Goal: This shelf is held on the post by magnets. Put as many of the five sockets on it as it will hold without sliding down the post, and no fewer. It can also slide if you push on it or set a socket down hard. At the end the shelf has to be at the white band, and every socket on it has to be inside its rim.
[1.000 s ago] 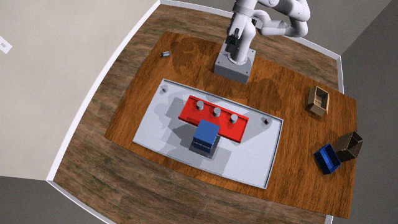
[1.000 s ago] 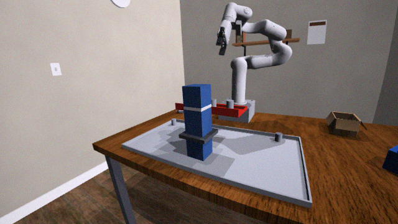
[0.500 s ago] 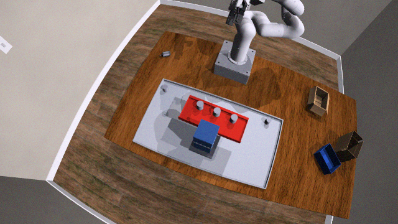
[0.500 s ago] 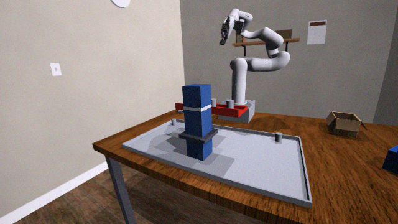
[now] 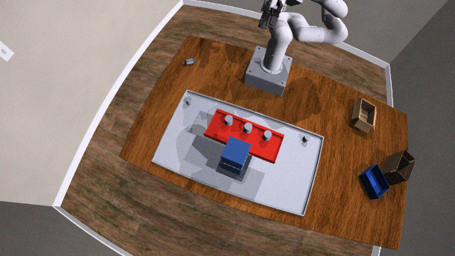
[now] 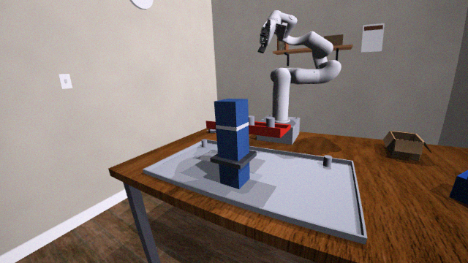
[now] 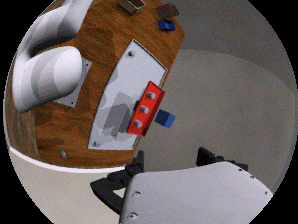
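Black jaws (image 5: 266,22) (image 6: 262,47) wide, holding nothing, high above the surface (image 5: 341,171) (image 6: 409,190) (image 7: 47,145). Red shelf (image 5: 261,153) (image 6: 268,131) (image 7: 157,92) on blue post (image 5: 236,151) (image 6: 231,144) (image 7: 165,118), level with white band (image 6: 232,127); three sockets (image 5: 247,128) (image 6: 270,122) (image 7: 144,109) inside its rim. Two more (image 5: 304,139) (image 6: 327,161) (image 7: 131,53) stand in the grey tray (image 5: 284,188) (image 6: 307,197) (image 7: 117,82).

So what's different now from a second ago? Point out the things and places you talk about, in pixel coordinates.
The arm (image 5: 281,33) (image 6: 281,95) has folded back, taking the open gripper (image 5: 267,22) (image 6: 262,45) (image 7: 172,158) away from the tray (image 5: 178,156) (image 6: 311,193) (image 7: 112,85). Nothing was visibly gripped or released. The red shelf (image 5: 217,124) (image 6: 268,131) (image 7: 154,90), its three sockets and the two on the tray stayed put.
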